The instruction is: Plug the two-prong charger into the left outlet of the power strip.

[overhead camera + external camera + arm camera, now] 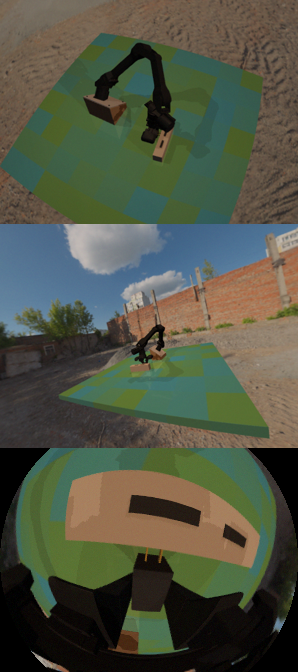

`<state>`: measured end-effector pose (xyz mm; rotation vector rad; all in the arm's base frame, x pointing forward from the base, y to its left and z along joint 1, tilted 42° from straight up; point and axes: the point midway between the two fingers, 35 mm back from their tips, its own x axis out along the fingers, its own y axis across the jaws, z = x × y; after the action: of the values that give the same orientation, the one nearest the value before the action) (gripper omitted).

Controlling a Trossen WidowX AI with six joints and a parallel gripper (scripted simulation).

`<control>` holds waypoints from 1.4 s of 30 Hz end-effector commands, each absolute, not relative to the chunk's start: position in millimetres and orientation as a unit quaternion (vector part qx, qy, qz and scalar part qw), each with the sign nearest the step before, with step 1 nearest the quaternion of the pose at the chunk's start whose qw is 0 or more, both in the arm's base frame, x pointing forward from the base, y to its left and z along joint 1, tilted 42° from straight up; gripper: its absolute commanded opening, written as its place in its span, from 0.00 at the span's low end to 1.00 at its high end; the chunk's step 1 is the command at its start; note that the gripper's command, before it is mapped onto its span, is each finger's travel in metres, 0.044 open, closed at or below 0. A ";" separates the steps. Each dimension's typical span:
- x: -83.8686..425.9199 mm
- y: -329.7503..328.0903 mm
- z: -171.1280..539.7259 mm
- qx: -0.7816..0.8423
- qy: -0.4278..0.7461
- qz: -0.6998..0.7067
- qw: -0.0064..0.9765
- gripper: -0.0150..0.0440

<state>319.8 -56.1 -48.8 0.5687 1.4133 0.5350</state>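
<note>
One black six-joint arm [157,68] [147,338], mounted on a tan, slant-sided block [98,110] [158,354]; whole bent form shown in the top and exterior views. One black parallel-jaw gripper [154,130] [144,362] [148,577], closed on a small, dark, box-shaped charger [152,598]; the grip is legible in the wrist view alone, the charger being too small or hidden to make out in the other two. Two thin, gold-coloured metal prongs [160,555], bare along their visible length, point toward the long edge of a tan, rectangular power strip [158,151] [140,367] [110,495]; whether their tips touch it cannot be told. Two dark rectangular slots [161,143] [165,510] in its upper face, both outside the prongs' position in the wrist view; from the top, the far slot is partly covered by the arm. One green-and-blue patchwork slab [85,148] [185,401] [90,558] beneath; its thick side and a red brick wall [237,292] beyond appear only in the exterior view.
</note>
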 end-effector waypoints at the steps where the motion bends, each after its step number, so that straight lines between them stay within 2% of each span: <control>1: 320.2 -55.8 -48.5 0.257 0.632 0.239 0.691 0.25; 42: 333.0 -57.1 -46.5 0.257 0.632 0.239 0.691 0.25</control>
<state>330.2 -56.9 -47.4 0.5744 1.4188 0.5343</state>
